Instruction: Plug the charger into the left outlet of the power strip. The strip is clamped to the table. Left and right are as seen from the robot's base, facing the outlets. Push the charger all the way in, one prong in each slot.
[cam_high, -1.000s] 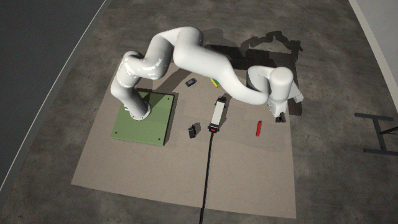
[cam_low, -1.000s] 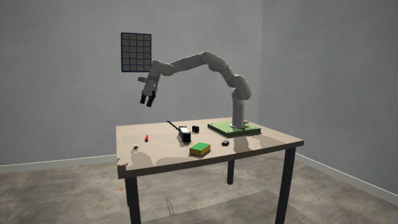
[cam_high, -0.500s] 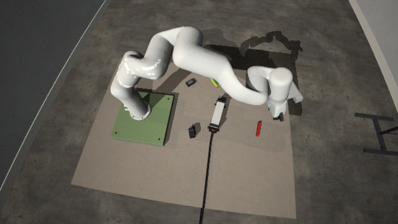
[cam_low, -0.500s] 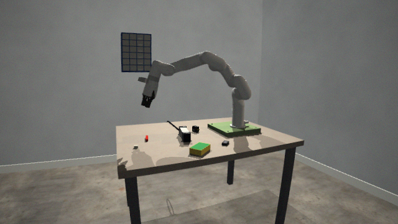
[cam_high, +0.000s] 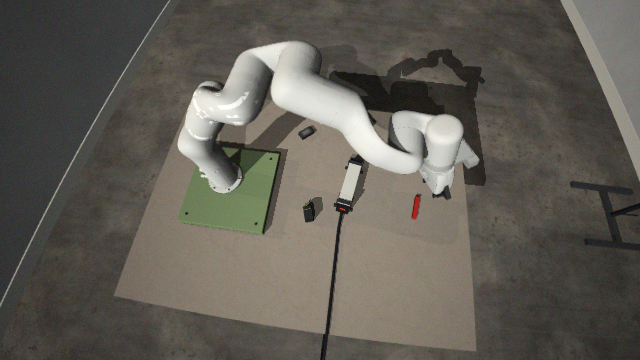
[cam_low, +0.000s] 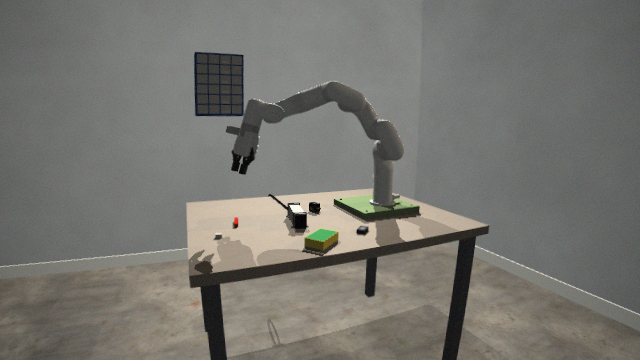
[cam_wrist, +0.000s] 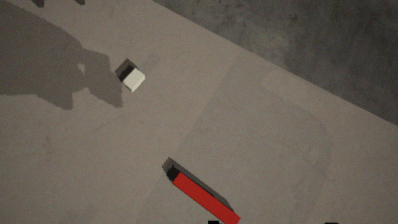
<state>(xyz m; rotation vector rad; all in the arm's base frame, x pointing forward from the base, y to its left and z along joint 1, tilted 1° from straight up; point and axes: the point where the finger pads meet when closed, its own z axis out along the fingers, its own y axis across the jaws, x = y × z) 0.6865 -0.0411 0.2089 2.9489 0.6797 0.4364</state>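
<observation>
The white power strip (cam_high: 350, 182) (cam_low: 296, 215) lies in the middle of the table (cam_high: 400, 300) (cam_low: 250, 260), with its black cable (cam_high: 332, 270) (cam_low: 277, 200) running off the edge. A small black block (cam_high: 309, 211) (cam_low: 314, 207), which looks like the charger, stands close beside the strip on the robot-base side. My gripper (cam_high: 441, 195) (cam_low: 239, 165) hangs high above the table, far from both, over the area near a red bar (cam_high: 415, 206) (cam_low: 235, 222) (cam_wrist: 202, 197). Its fingers are half open with nothing between them. In the wrist view only the fingertips show, at the bottom edge.
A small white cube (cam_low: 218, 235) (cam_wrist: 133, 79) lies near the table edge beyond the red bar. A green and yellow sponge (cam_low: 321, 239) and a flat black object (cam_high: 306, 132) (cam_low: 362, 230) lie on the other side of the strip. The arm stands on a green base plate (cam_high: 250, 200) (cam_low: 360, 206).
</observation>
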